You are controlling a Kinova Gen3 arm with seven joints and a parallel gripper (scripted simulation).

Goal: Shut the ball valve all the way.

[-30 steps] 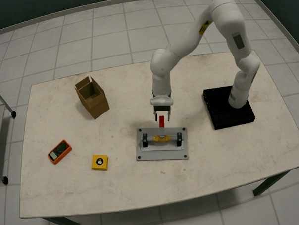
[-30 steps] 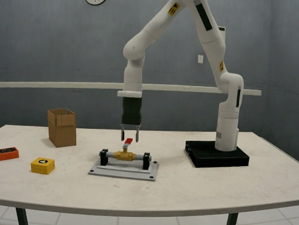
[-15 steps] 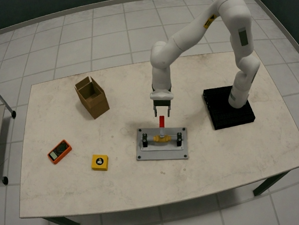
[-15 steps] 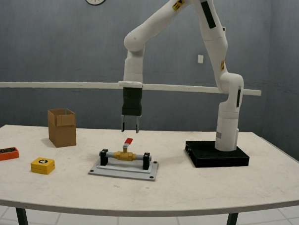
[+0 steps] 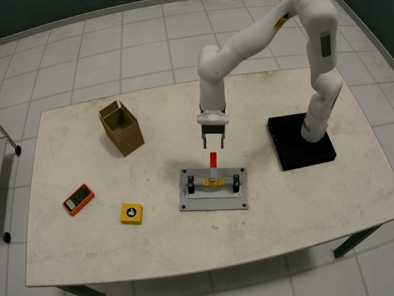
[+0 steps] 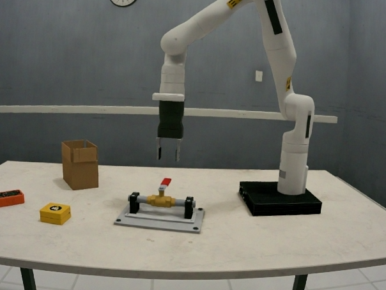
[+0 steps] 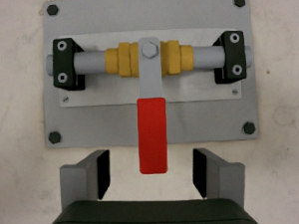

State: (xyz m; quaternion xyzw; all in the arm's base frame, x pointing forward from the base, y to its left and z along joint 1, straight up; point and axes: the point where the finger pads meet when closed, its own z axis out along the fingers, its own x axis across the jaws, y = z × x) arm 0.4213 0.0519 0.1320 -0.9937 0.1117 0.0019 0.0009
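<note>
The ball valve [image 5: 212,182] has a yellow body on a grey pipe, held by two black clamps on a grey plate [image 5: 213,189] at the table's middle. Its red handle [image 5: 213,160] stands crosswise to the pipe, pointing toward the far side. It also shows in the exterior view [image 6: 165,182] and in the wrist view [image 7: 151,134]. My gripper [image 5: 212,143] is open and empty. It hangs well above the handle's red end in the exterior view [image 6: 168,154]. In the wrist view the fingers stand either side of the handle tip, apart from it.
An open cardboard box [image 5: 121,127] stands at the back left. An orange multimeter [image 5: 78,199] and a yellow box [image 5: 132,214] lie at the front left. The arm's black base block [image 5: 301,141] is at the right.
</note>
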